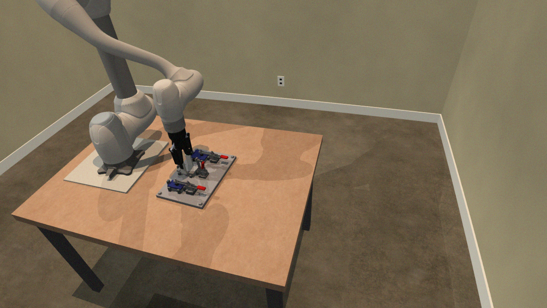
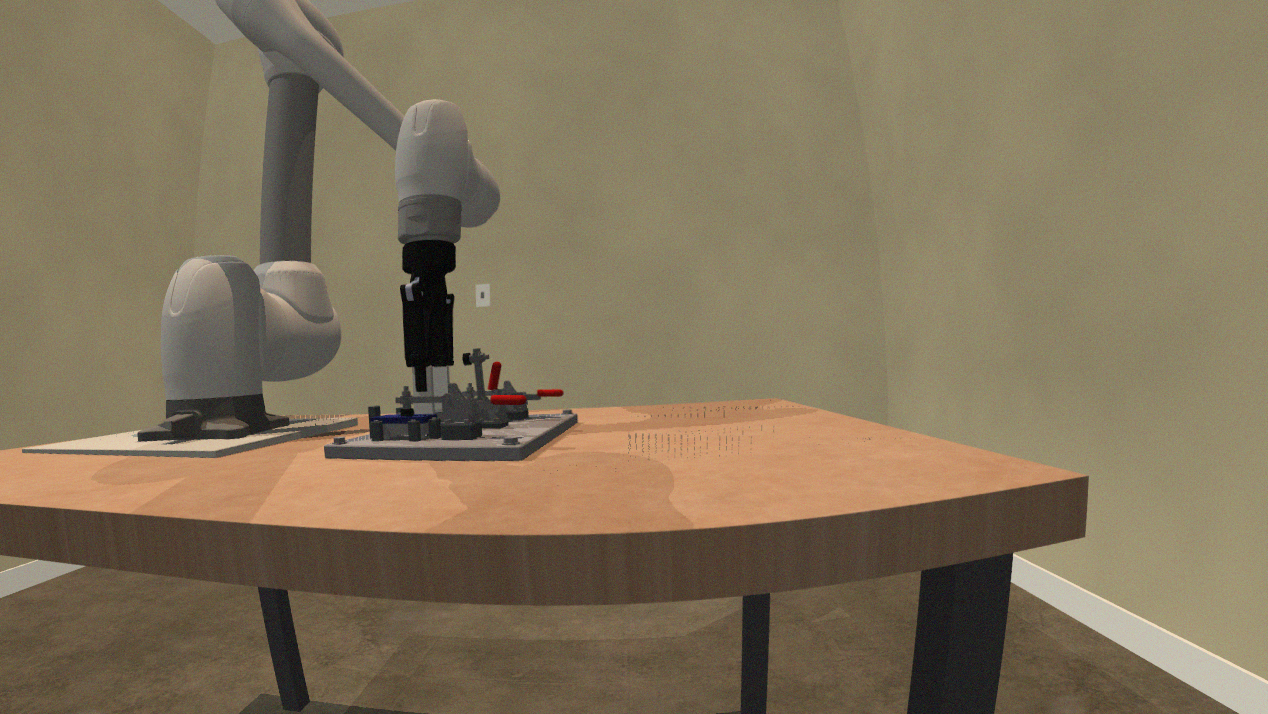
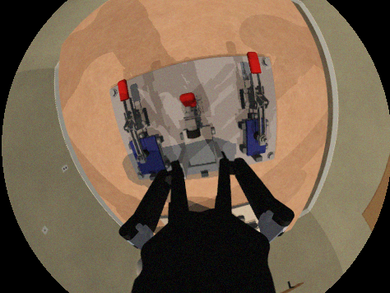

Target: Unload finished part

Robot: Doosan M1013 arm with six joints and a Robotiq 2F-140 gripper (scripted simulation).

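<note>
The finished part [image 3: 201, 153], grey, sits in the middle nest. My gripper [image 1: 186, 169] [image 2: 432, 386] [image 3: 200, 150] points down over that nest, its fingers shut on the part's two sides. The part's slot cannot be made out. The middle clamp's red handle [image 1: 202, 165] [image 2: 495, 375] [image 3: 188, 99] stands up and its arm is swung up off the part. One blue blank [image 1: 199, 154] [image 3: 154, 162] lies in the wrist view's left nest, the other blue blank [image 1: 175, 185] [image 3: 252, 144] in the right nest. Both have their clamp arms down over them. Gaps at the rest pads are too small to tell.
The fixture plate [image 1: 164, 196] [image 2: 425, 452] [image 3: 222, 66] lies on the wooden table [image 1: 252, 225] [image 2: 576, 496]. The outer clamps' red handles [image 3: 123, 90] [image 3: 253, 62] lie low, pointing away from the robot's base. The raised middle clamp stands close beside the fingers.
</note>
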